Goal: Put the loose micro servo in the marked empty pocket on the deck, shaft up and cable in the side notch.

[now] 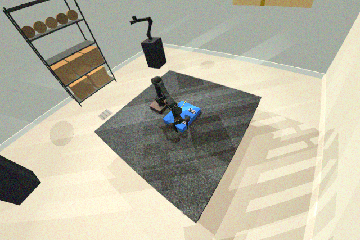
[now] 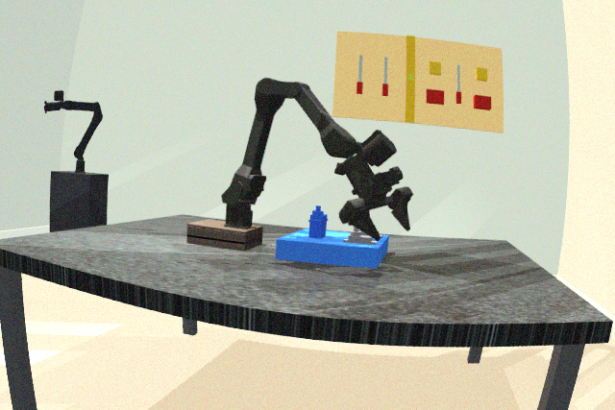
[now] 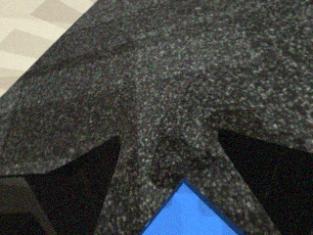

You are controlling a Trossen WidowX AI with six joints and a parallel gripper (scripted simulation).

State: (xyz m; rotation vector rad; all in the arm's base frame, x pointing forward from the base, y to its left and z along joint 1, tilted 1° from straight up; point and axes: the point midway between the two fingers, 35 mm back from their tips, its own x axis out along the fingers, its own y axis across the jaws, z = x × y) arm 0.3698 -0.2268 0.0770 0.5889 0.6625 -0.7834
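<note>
The blue deck (image 1: 169,118) (image 2: 323,254) (image 3: 185,211) lies on the table. A blue micro servo (image 2: 317,228) stands upright on it, shaft up; its ears look raised above the deck. In the top view the arm covers the servo, and a yellow cable (image 1: 183,104) sticks out beside the arm. I cannot make out the marked pocket or its side notch. My gripper (image 1: 180,130) (image 2: 393,233) (image 3: 169,137) is open and empty, tilted, low at the deck's far end from the arm base. The wrist view shows only a corner of the deck below the fingertips.
A grey-white part (image 1: 191,111) sits on the deck. Another grey-white part (image 2: 360,235) stands close behind one finger. The arm stands on a brown block (image 1: 157,107) (image 2: 223,235) beside the deck. The dark table (image 1: 185,170) (image 2: 198,266) has an edge beyond the gripper.
</note>
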